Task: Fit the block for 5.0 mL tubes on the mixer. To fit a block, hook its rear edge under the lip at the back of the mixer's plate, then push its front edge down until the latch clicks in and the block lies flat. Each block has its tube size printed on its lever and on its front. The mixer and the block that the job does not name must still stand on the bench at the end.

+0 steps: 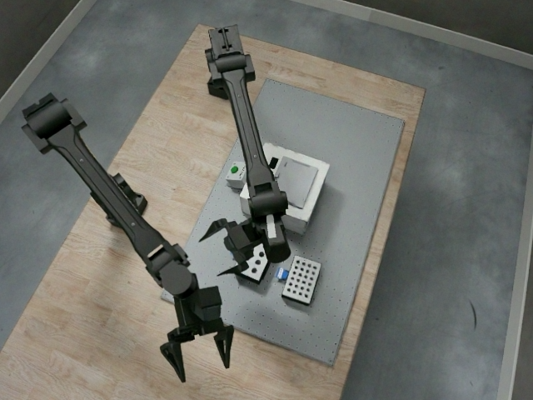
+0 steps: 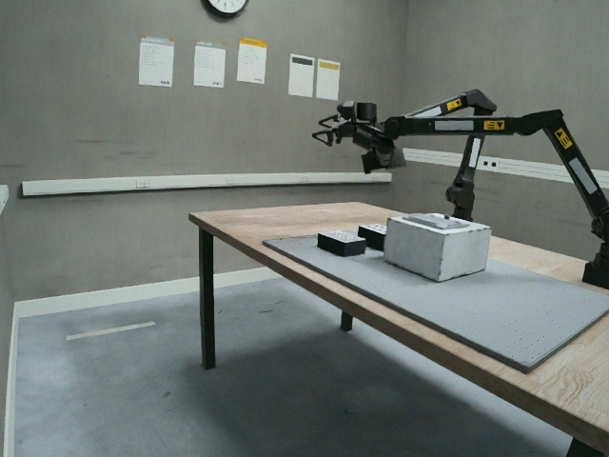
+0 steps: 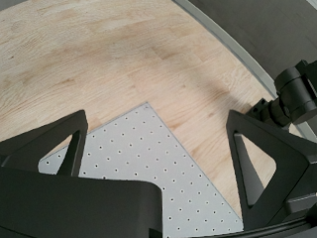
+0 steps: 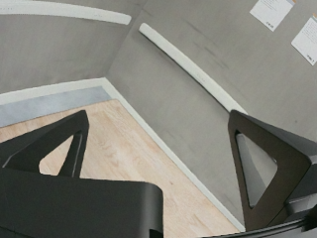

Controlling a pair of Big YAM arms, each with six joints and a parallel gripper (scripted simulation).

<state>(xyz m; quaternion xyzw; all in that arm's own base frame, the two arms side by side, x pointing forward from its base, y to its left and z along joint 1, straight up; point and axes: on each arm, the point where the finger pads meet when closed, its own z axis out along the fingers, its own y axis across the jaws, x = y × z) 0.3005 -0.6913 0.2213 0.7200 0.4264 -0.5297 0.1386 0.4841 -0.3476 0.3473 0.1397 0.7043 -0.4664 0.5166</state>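
Left claw (image 1: 208,258) (image 3: 157,113) and right claw (image 1: 206,374) (image 2: 316,128) (image 4: 158,117) both open, larger-holed block (image 1: 259,263) (image 2: 372,238) (size print illegible) partly hidden.

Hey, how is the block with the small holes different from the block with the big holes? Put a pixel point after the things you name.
The small-holed block (image 1: 301,278) (image 2: 342,242) has many closely set holes; the big-holed block (image 1: 261,266) (image 2: 372,237) shows fewer, wider ones. In the exterior view, the first is unobstructed, while the mixer (image 1: 319,182) (image 2: 415,250) partly hides the second. Both have white tops and black sides.
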